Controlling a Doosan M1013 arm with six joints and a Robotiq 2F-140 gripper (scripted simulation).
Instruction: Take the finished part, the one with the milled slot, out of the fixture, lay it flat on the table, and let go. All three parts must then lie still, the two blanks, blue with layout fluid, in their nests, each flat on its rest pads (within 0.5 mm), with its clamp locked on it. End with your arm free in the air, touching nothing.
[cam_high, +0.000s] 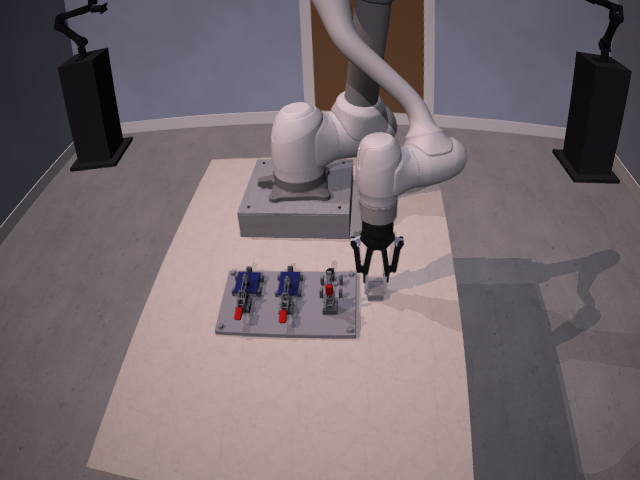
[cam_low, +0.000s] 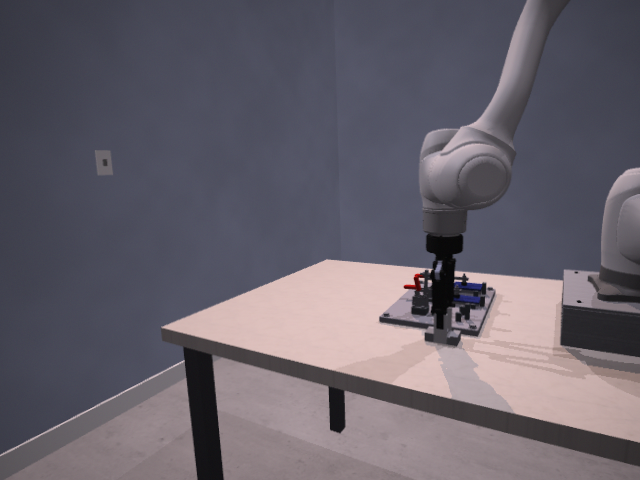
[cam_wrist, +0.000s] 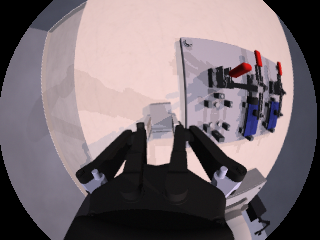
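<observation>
The finished part (cam_high: 375, 296) (cam_low: 452, 338) (cam_wrist: 161, 111), a grey block, is level at the table surface, just right of the fixture plate in the top view; any small gap beneath it cannot be told. My gripper (cam_high: 376, 281) (cam_low: 440, 323) (cam_wrist: 161, 119) points down and is shut on it. The left blank (cam_high: 254, 281) (cam_wrist: 273, 116) and the middle blank (cam_high: 295, 281) (cam_wrist: 251, 120), both blue, sit in their nests under clamp arms, with red handles (cam_high: 238, 313) (cam_high: 282, 316) laid forward. Their exact seating is too small to tell. The right nest (cam_wrist: 217, 104) is empty, its red handle (cam_high: 328, 289) (cam_wrist: 240, 70) raised.
The fixture plate (cam_high: 310, 328) (cam_low: 398, 320) (cam_wrist: 197, 55) lies close beside the gripper on the table (cam_high: 289, 403) (cam_low: 268, 315). The robot's base block (cam_high: 294, 224) (cam_low: 594, 325) stands behind it. The raised right clamp is the nearest obstacle.
</observation>
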